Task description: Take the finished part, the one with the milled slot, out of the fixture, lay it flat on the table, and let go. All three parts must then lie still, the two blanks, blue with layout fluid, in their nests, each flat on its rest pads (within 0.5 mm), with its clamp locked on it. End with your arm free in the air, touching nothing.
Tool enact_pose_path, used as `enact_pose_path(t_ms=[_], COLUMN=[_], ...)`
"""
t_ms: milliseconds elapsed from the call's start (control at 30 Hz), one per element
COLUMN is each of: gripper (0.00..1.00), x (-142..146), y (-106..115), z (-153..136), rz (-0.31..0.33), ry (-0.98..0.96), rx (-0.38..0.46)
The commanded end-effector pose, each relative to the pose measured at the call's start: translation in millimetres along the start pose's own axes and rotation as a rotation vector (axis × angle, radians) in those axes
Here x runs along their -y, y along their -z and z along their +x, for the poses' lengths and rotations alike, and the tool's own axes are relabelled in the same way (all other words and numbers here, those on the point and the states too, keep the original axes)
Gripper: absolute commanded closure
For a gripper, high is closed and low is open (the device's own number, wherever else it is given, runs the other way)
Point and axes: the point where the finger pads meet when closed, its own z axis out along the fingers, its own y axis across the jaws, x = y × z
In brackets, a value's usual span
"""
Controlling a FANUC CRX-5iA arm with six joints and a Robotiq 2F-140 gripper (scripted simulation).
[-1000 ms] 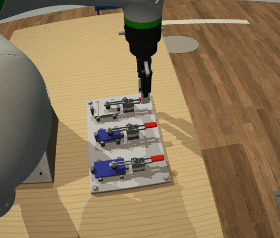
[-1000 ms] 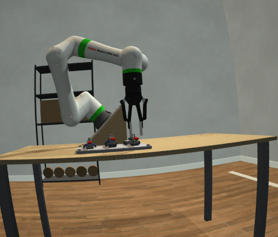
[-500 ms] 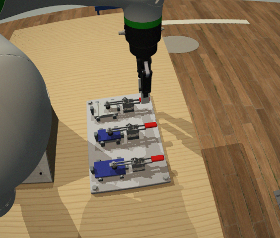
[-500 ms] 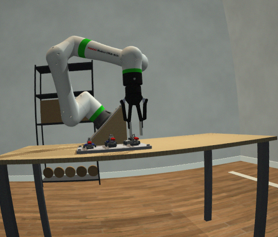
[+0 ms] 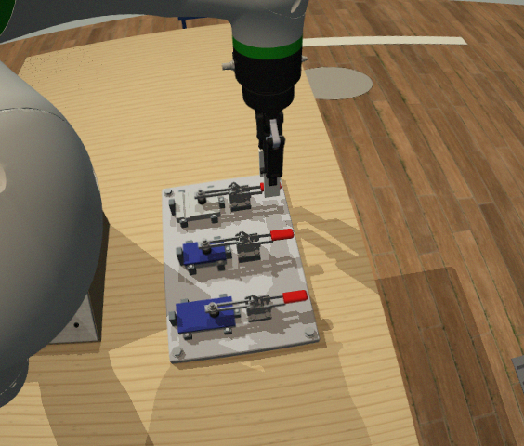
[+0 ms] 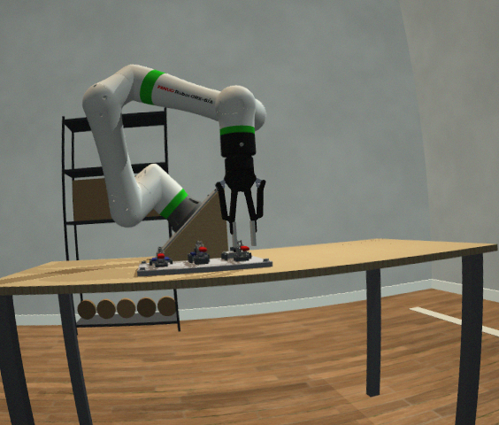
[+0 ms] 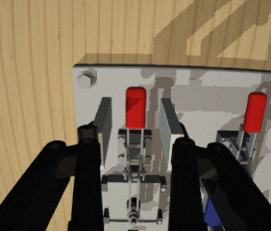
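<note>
A grey fixture plate [image 5: 238,268] on the wooden table holds three nests, each with a red-handled toggle clamp. The far nest holds the grey finished part [image 5: 189,208], which is hard to make out against the plate. The middle blue blank [image 5: 201,253] and the near blue blank [image 5: 203,314] lie under their clamps. My gripper [image 5: 271,186] points straight down over the far clamp's red handle [image 7: 135,108]. In the wrist view the two fingers stand partly open, one on each side of the handle, with gaps and nothing between them. The side view shows the fingertips [image 6: 243,240] just above the clamp.
The middle clamp's handle [image 5: 281,234] and the near clamp's handle [image 5: 294,295] point toward the table's right edge. The arm's grey base wedge [image 5: 77,321] stands left of the plate. A black shelf [image 6: 112,192] stands behind the table.
</note>
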Motion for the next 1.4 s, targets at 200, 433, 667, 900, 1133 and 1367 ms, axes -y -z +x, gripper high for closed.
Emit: enact_pose_path(t_ms=[200,433,667,900,1133,1367], gripper=[0.72,0.72,0.72,0.72,0.72,0.72], x=[0.2,0.3,0.3,0.3,0.3,0.3], y=[-15.9,-20.2,-20.4,-20.3,-20.3,-20.3], z=[0.3,0.3,0.3,0.3,0.3,0.3], rz=[0.0,0.0,0.0,0.0,0.0,0.0], ry=[0.0,0.0,0.0,0.0,0.0,0.0], rx=[-0.001,-0.001,-0.001,-0.001,-0.001,-0.001])
